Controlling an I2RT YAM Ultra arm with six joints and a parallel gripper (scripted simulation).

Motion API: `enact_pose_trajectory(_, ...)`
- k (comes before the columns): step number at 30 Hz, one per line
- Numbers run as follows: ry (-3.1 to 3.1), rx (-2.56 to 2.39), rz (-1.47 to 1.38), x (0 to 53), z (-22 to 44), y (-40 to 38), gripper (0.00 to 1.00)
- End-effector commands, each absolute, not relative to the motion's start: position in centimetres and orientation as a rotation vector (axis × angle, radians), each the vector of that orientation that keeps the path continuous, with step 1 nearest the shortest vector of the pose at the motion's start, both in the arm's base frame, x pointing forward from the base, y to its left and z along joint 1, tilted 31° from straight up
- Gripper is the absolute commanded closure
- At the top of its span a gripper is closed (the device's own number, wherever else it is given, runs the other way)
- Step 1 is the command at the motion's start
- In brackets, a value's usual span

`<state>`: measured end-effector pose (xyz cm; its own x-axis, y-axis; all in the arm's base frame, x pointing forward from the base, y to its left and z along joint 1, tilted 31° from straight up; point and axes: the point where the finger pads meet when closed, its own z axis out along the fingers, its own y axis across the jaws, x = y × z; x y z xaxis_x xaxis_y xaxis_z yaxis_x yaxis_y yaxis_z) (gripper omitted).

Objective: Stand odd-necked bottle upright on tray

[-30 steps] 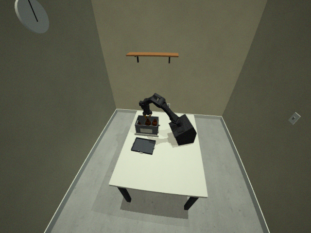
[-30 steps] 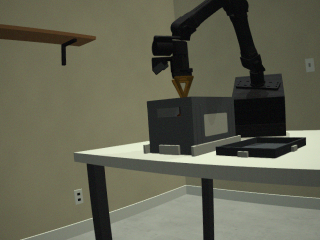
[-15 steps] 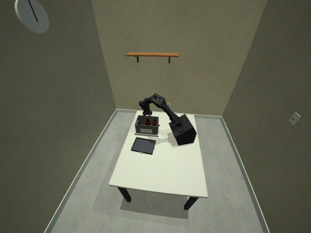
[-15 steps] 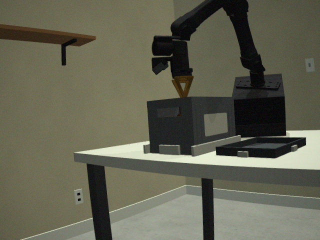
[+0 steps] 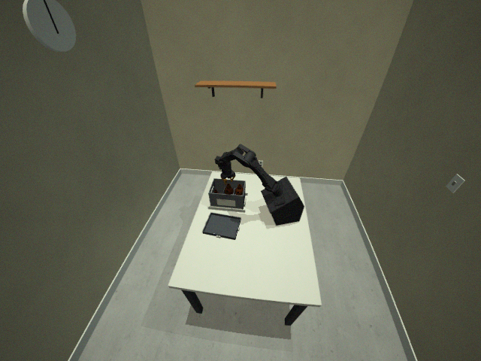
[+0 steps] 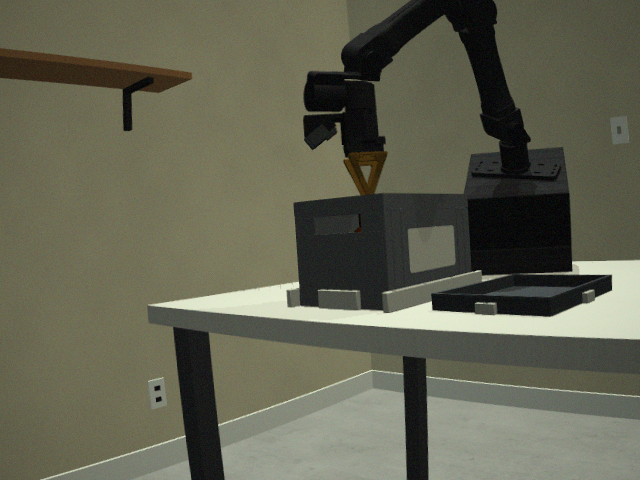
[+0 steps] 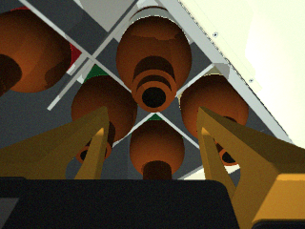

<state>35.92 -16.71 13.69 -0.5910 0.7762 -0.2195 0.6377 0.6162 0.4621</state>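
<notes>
The bench (image 5: pixel 252 264) (image 6: pixel 248 305) (image 7: pixel 278 38) is the biggest thing. On it, the black arm (image 5: pixel 260 172) (image 6: pixel 485 67) is bent up and over the crate (image 5: pixel 213 200) (image 6: pixel 341 258) (image 7: pixel 216 54). The low black tray (image 5: pixel 222 225) (image 6: pixel 522 305) is set near the crate, on the side with the pale label. No bottle has been put on it.

The hand (image 5: pixel 228 181) (image 6: pixel 367 193) (image 7: pixel 152 114) is pointed down over the crate, with its tips close to the height of the crate's rim. It is a bit more than half open, and nothing is held.

All five brown bottles (image 5: pixel 228 189) (image 7: pixel 153 43) are in the crate, so the odd one must be there too. Which one is odd cannot be told, as the necks are seen from above and some are partly hidden.

The next move seems to turn on how the hand is lined up with one neck. In the wrist view, the round mouth (image 7: pixel 153 97) of one bottle is seen between the two fingers, a little above the line of their tips. The bottles' long way runs up and down, much like the way the hand is pointed. If that bottle is the one wanted, a small shift toward its mouth and then a straight drop would probably be needed. Other bottles are close by the fingers, so one could be bumped. Only this one arm can be used.
</notes>
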Motion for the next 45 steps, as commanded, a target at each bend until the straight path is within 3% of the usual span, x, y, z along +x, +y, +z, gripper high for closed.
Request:
enact_pose_trajectory(1, 2.420, 1.129, 0.450, 36.4, 13.9, -17.7, 0.39)
enact_pose_trajectory(45, 2.387, 1.101, 0.430, 36.4, 15.6, -18.1, 0.39)
